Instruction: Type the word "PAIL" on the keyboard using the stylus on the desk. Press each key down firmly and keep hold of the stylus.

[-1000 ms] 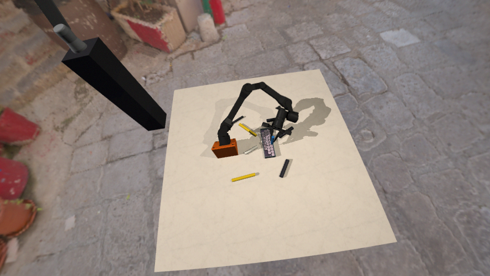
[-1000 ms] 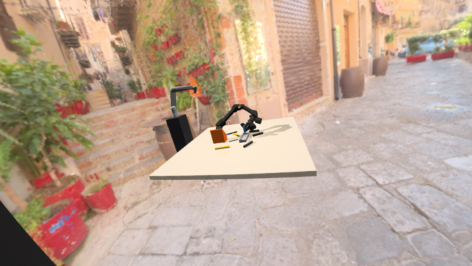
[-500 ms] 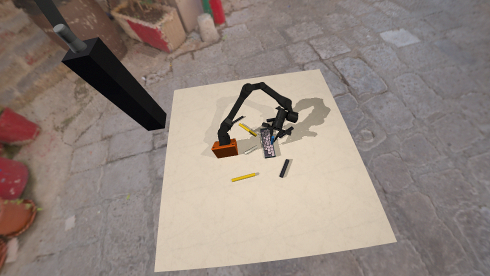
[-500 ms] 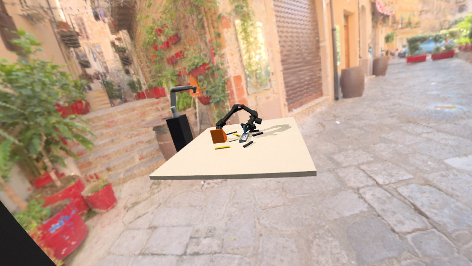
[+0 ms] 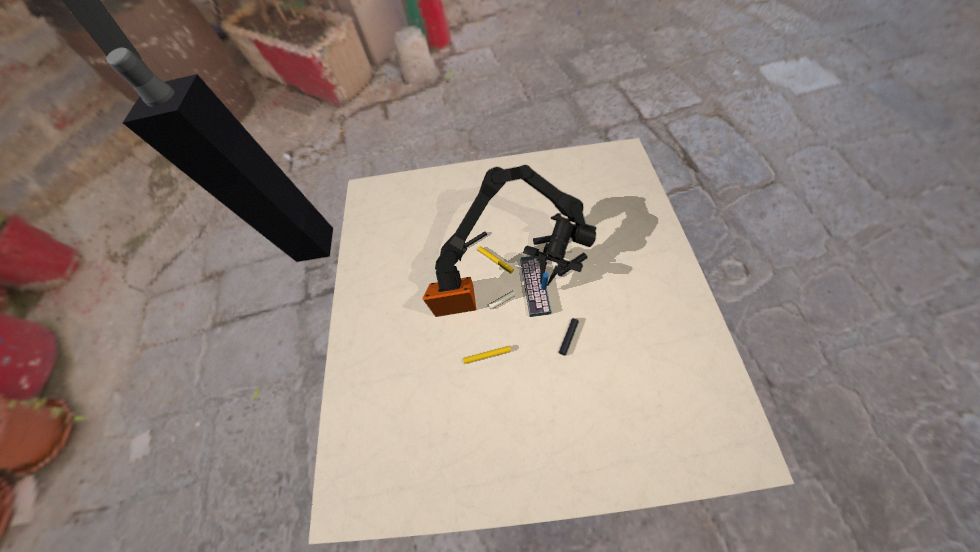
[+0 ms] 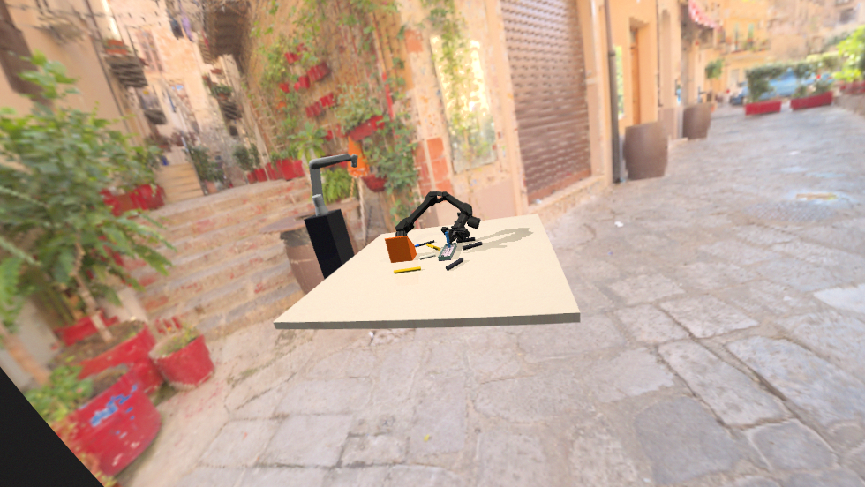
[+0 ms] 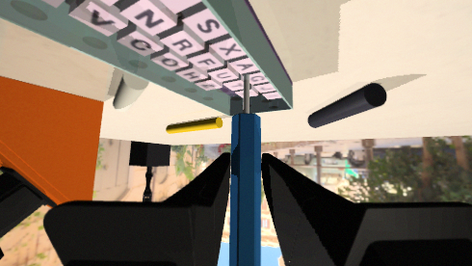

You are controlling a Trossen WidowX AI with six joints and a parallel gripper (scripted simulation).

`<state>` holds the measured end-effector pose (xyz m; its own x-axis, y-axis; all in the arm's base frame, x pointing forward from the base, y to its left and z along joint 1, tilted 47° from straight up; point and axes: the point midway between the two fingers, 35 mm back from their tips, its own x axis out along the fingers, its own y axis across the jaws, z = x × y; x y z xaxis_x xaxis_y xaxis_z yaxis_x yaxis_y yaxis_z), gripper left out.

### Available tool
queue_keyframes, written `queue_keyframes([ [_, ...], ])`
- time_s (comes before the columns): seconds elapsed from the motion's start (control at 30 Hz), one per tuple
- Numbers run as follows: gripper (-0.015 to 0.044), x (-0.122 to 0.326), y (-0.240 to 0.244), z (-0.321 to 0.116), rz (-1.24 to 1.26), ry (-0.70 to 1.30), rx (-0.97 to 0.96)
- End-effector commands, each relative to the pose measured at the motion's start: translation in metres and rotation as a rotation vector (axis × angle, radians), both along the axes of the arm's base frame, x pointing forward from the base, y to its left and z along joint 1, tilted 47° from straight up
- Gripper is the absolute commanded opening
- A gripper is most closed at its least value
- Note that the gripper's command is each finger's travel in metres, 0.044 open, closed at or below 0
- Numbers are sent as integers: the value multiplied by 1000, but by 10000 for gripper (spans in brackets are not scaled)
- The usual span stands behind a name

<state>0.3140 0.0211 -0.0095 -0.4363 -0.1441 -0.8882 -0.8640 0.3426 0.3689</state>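
A blue stylus (image 5: 544,280) (image 6: 447,238) (image 7: 246,193) with a thin grey metal tip is held upright, tip down. My gripper (image 7: 246,159) is shut on it, one black finger on each side. The keyboard (image 5: 539,301) (image 6: 447,254) (image 7: 267,55) lies under the gripper, with pale lettered keys in a grey-green case. In the wrist view the tip shows against the keys around A, U and T, near the keyboard's far end. Whether it touches a key cannot be told. Keys behind the tip and off the frame's edge are hidden.
A black pen (image 5: 568,336) (image 7: 347,106) and a yellow pen (image 5: 486,354) (image 7: 193,125) lie beyond the keyboard. A white pen (image 5: 501,299) and another yellow pen (image 5: 495,259) lie between the keyboard and the orange base (image 5: 449,301) (image 6: 399,249). More dark pens lie near the arm.
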Motion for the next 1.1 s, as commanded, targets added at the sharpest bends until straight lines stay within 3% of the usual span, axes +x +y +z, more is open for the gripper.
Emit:
queue_keyframes([
  [0.0, 81, 0, 1, -2, -5, 2, 1],
  [1.07, 81, 0, 0, -1, -5, 2, 1],
])
